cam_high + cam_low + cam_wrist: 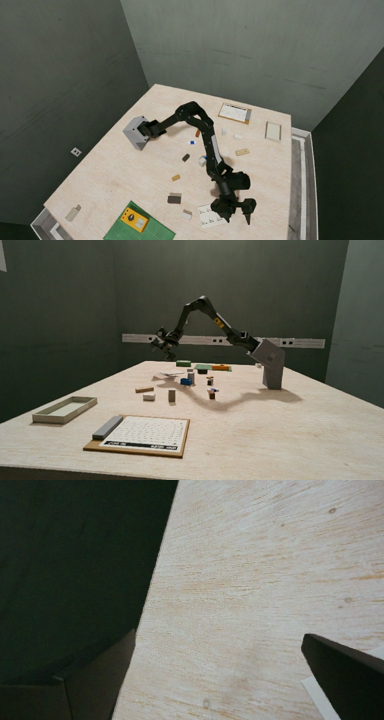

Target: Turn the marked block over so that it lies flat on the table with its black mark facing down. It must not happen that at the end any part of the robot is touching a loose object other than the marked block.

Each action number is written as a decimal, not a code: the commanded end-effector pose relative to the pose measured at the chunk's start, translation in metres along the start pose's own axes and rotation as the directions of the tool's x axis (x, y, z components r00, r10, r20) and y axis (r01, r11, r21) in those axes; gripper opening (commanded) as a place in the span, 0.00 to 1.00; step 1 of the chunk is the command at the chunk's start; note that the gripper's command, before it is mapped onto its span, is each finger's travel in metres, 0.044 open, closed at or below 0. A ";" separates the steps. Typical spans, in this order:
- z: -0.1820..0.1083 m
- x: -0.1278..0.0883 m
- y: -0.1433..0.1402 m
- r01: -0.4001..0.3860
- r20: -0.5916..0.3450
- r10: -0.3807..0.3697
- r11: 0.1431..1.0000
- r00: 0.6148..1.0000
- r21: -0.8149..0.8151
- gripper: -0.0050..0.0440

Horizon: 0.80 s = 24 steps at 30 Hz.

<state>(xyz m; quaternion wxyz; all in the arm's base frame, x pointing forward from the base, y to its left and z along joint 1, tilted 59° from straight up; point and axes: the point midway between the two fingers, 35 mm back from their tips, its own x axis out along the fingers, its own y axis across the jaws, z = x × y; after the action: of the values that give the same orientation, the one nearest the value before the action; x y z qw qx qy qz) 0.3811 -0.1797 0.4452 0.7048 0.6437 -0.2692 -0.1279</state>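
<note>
Arm stretched across the surface (113, 169), pincer (237, 220) spread wide w/ nothing between its fingers, hanging above the near-right part of the surface, by a printed paper sheet (208, 216).

Top view: the marked block (174, 198) sits well apart from the pincer, left of the sheet, w/ a small white block (186, 214) between block and sheet. A dark face shows on the marked block's side and a paler strip along its top, so the mark appears to face sideways, not down. Green mat (152, 230) w/ yellow meter (134, 219) lies just below-left of it.

Exterior view, from the opposite end: the pincer (162, 351) is clearly off the surface, up in the air, which the top view does not make plain. The same block (202, 371) reads only as a small dark shape at the mat's edge; its mark can't be made out here.

Wrist view: no block at all. Just the two dark fingers at the frame's lower corners, bare wood grain between them, the surface's edge running diagonally, and a white corner of the sheet (312, 692) beside the right-hand finger.
</note>
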 end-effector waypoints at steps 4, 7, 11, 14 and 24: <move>-0.056 -0.048 0.005 0.083 -0.174 -0.065 0.992 0.983 0.099 1.00; -0.078 -0.065 0.001 0.135 -0.247 -0.100 0.982 0.964 0.130 1.00; -0.099 -0.084 -0.003 0.190 -0.318 -0.134 0.970 0.939 0.154 1.00; -0.111 -0.097 -0.006 0.228 -0.363 -0.156 0.959 0.919 0.166 1.00; -0.159 -0.166 -0.019 0.416 -0.568 -0.254 0.893 0.783 0.174 1.00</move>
<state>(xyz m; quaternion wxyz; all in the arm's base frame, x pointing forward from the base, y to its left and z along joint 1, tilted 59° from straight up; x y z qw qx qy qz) 0.3575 0.0139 0.3858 0.6305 0.7746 0.0094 -0.0487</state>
